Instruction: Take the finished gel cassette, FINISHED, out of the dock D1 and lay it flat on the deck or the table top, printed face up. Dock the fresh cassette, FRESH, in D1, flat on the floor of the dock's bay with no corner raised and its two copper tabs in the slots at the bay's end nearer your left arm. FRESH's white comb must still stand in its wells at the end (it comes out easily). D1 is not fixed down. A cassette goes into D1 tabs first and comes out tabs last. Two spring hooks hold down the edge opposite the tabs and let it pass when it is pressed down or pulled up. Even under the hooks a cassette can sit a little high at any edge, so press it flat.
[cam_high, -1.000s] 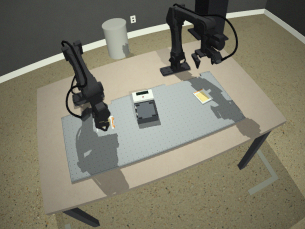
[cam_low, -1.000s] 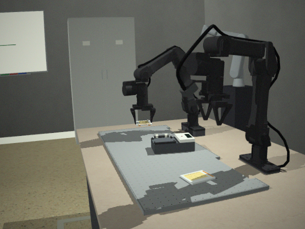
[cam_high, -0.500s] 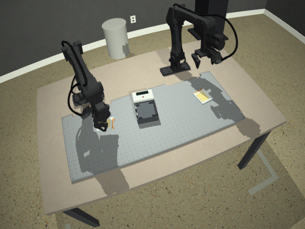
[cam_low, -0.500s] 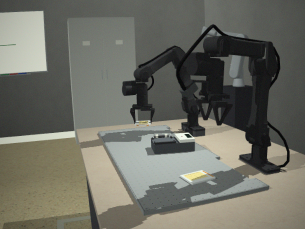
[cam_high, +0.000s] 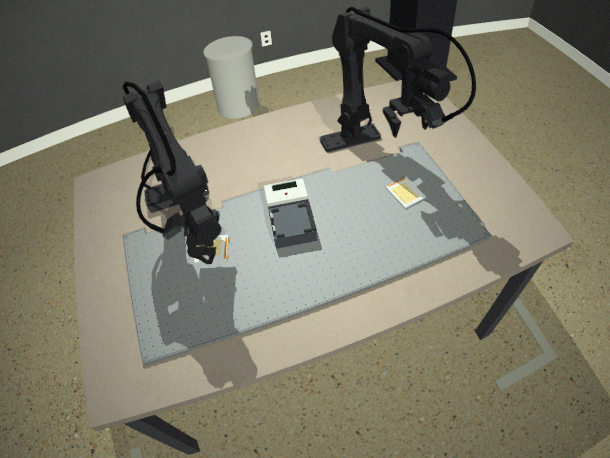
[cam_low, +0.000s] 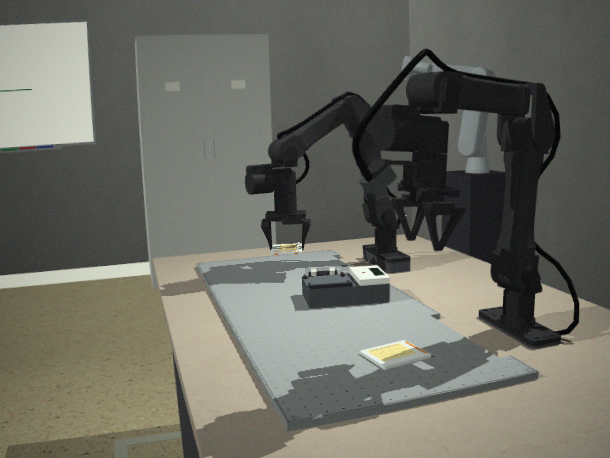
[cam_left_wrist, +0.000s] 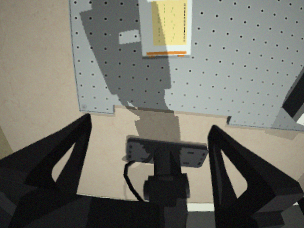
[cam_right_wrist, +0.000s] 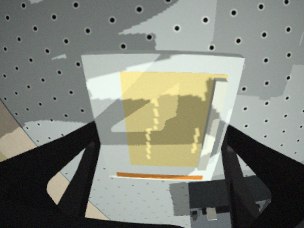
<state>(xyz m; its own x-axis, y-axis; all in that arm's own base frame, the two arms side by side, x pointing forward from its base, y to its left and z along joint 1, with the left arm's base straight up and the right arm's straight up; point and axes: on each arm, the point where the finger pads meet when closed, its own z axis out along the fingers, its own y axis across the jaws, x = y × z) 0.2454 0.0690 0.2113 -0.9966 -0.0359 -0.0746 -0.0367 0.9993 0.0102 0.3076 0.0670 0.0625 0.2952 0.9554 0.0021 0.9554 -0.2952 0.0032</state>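
Your tan desk (cam_high: 350, 315) (cam_low: 500, 415) (cam_left_wrist: 30, 75) (cam_right_wrist: 15, 136) carries the grey, perforated deck (cam_high: 340, 240) (cam_low: 280, 325) (cam_left_wrist: 235, 65) (cam_right_wrist: 280, 112), lying flat; along one long side of it, you have the left base (cam_high: 330, 143) (cam_low: 545, 339) (cam_left_wrist: 132, 143) and right base (cam_high: 152, 201) (cam_low: 402, 264) standing directly on the desk.

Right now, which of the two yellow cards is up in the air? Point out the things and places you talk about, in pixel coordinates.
The one between the right gripper's (cam_high: 204, 253) (cam_low: 287, 248) (cam_right_wrist: 161, 131) fingers: FRESH (cam_low: 287, 248) (cam_right_wrist: 165, 117), with the pale comb. The other lies flat on the deck.

The top view looks down at a slant from high up and sees almost the whole table (cam_high: 350, 320). The exterior view looks along the table (cam_low: 225, 430) from near one short end. Both wrist views look down close, sharing the pegboard (cam_left_wrist: 220, 75) (cam_right_wrist: 270, 75).
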